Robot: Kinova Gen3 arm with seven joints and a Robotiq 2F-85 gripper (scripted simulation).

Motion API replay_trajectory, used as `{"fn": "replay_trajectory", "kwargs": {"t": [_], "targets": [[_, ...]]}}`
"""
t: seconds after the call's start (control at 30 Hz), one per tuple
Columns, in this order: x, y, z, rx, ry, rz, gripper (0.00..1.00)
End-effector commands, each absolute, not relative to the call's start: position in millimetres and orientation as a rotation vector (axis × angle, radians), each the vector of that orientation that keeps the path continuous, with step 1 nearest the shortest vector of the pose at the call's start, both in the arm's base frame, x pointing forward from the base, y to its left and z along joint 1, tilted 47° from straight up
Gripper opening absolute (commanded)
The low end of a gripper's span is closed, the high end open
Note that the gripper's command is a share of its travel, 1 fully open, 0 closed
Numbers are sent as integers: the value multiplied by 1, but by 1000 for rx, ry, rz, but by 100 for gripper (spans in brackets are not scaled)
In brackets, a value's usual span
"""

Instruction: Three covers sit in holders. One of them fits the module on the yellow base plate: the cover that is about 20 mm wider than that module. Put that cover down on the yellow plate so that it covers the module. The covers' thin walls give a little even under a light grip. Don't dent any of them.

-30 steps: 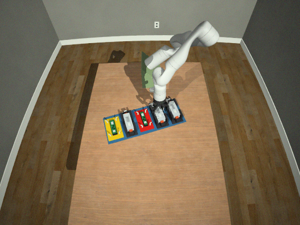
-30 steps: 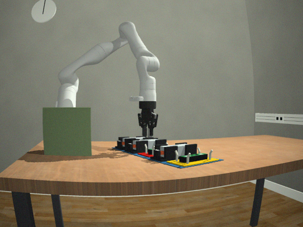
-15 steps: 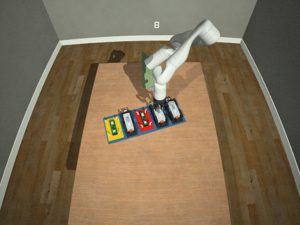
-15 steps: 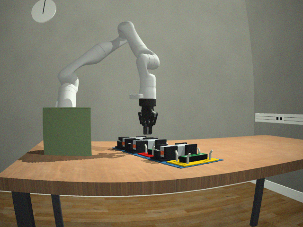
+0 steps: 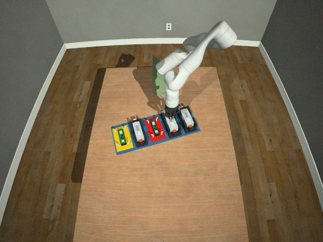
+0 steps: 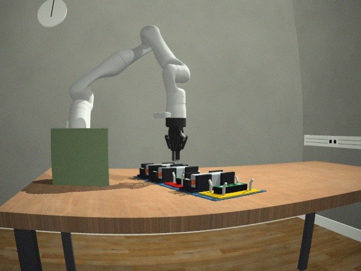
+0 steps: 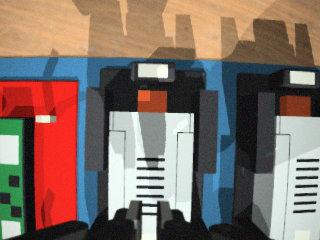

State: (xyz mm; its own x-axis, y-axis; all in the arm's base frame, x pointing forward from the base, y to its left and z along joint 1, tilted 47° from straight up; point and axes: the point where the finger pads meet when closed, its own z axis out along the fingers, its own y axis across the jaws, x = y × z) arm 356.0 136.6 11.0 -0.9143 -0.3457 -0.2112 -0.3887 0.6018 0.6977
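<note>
Three covers are sitting in black holders on the blue mat; the middle cover (image 7: pixel 150 165), at 3 o'clock of the red plate (image 7: pixel 55 150), is probably light and thin-walled, so taking it gently across its long sides seems wise. The gripper (image 7: pixel 149 216) is hanging above it nearly closed, holding nothing. In the wrist view the yellow plate (image 5: pixel 121 137) is lying outside the picture, and the cover's near end is hidden by the fingers.

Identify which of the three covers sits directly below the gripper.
The middle cover, in the holder just right of the red plate. The shut gripper hangs above it, empty; the other two covers have nothing over them.
</note>
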Motion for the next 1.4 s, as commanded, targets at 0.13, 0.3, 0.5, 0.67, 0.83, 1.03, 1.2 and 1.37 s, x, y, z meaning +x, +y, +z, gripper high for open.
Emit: {"fn": "replay_trajectory", "kwargs": {"t": [0.13,0.3,0.5,0.67,0.83,1.03,1.2,1.37], "targets": [[357,136,11,-633,2762,1222,0],[357,136,11,-633,2762,1222,0],[357,136,11,-633,2762,1222,0],[357,136,11,-633,2762,1222,0],[357,136,11,-633,2762,1222,0],[357,136,11,-633,2762,1222,100],[357,136,11,-633,2762,1222,100],[357,136,11,-633,2762,1222,100]]}}
